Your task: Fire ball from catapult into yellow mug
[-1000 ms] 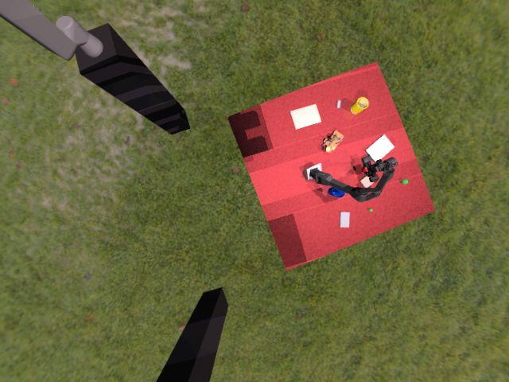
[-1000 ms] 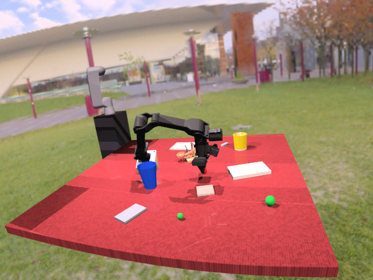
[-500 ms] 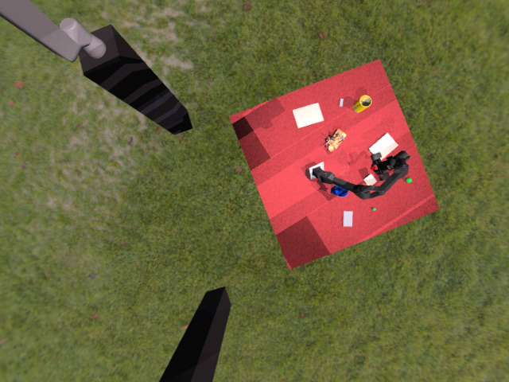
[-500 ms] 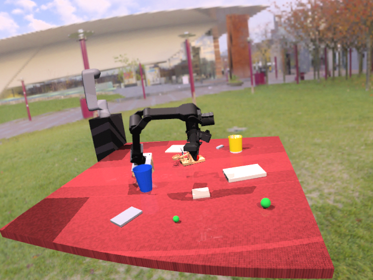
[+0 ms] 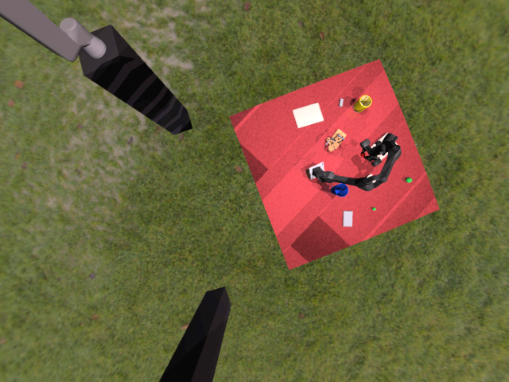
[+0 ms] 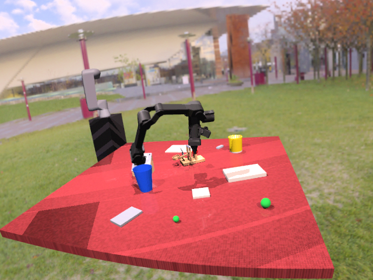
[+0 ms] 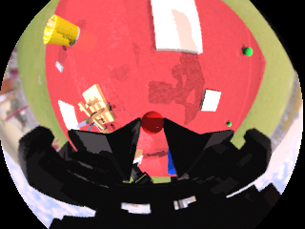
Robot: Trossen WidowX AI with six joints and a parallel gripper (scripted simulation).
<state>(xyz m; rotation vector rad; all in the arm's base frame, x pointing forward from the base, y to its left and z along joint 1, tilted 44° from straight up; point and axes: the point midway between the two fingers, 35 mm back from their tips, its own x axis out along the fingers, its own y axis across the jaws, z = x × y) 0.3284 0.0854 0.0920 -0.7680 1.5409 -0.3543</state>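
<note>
My gripper is shut on a red ball and points down, raised above the table. The ball shows between the fingertips in the wrist view and is mostly hidden in the exterior view. The wooden catapult stands on the table, to the left of the fingers in the wrist view. Its spoon end points away from the yellow mug's side. The yellow mug stands upright near the far edge.
A blue cup stands near the arm's base. A big white slab, a small white slab, a grey slab and two green balls, larger and smaller, lie about.
</note>
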